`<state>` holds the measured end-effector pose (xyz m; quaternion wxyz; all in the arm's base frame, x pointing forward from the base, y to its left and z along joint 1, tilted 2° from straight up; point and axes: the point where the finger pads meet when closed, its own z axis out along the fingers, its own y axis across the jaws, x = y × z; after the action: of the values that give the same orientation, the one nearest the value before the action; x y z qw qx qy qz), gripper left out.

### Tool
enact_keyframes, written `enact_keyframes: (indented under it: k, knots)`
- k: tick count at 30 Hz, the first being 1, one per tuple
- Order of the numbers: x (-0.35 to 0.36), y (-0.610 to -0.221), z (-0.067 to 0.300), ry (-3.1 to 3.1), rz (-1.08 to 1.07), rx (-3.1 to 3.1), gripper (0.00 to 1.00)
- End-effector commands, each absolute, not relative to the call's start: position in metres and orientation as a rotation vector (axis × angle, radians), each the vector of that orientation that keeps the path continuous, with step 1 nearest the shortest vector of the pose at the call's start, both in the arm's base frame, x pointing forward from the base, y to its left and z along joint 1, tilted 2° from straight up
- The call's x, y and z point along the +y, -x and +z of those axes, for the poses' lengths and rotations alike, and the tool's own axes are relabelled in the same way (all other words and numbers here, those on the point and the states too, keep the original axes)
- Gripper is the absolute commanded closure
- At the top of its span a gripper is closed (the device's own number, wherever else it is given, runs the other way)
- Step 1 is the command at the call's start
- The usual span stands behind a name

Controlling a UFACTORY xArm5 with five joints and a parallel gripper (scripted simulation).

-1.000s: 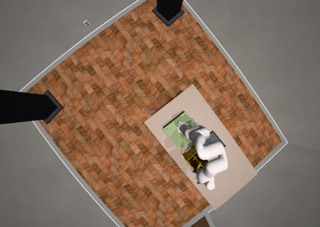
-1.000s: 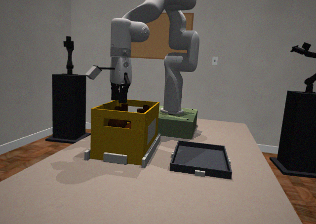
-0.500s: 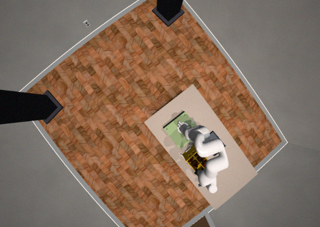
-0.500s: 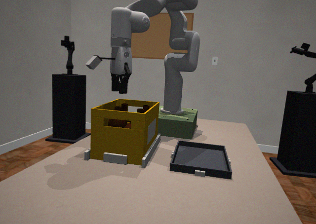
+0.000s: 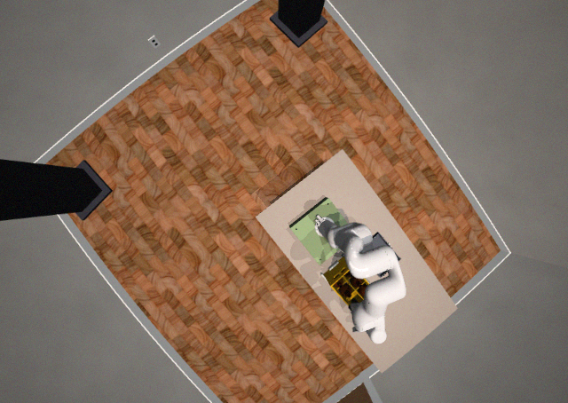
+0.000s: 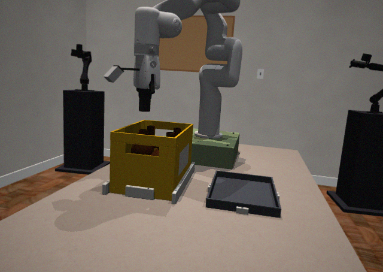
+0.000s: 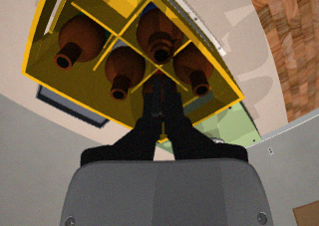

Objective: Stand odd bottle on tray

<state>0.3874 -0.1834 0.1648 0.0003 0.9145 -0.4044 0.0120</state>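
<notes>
The yellow crate (image 5: 333, 272) (image 6: 139, 170) (image 7: 55, 89) stands upright, with brown bottles in its compartments. The wrist view shows one bottle (image 7: 64, 61) at the left, one (image 7: 119, 92) near the middle, one (image 7: 160, 53) above the fingers and one (image 7: 200, 88) at the right. Part of another brown shape shows behind the fingers, mostly hidden. I cannot tell which neck differs. My gripper (image 6: 144, 109) (image 7: 161, 90) is shut and empty, pointing down above the crate, clear of the rim. The dark tray (image 6: 244, 192) (image 5: 377, 241) lies flat and bare beside the crate.
Light grey stops (image 6: 139, 192) stand around the crate's foot, and small ones (image 6: 242, 209) at the tray. The green base block (image 6: 213, 154) (image 5: 304, 238) carries the arm behind the crate. Two black pedestals (image 6: 83, 129) (image 6: 361, 160) stand beyond the table.
</notes>
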Motion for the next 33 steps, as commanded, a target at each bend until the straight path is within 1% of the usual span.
enact_keyframes:
  k: [1, 26, 28, 30, 32, 33]
  knots:
    - [-0.184, -0.388, 0.166, -2.872, 0.044, -1.27, 1.0]
    - [-0.183, -0.389, 0.166, -2.872, 0.044, -1.27, 1.0]
    - [-0.165, -0.391, 0.166, -2.873, 0.044, -1.271, 1.0]
    - [-0.165, -0.391, 0.166, -2.873, 0.044, -1.271, 1.0]
    - [-0.13, -0.394, 0.166, -2.876, 0.044, -1.271, 1.0]
    - [-0.124, -0.394, 0.166, -2.876, 0.044, -1.272, 1.0]
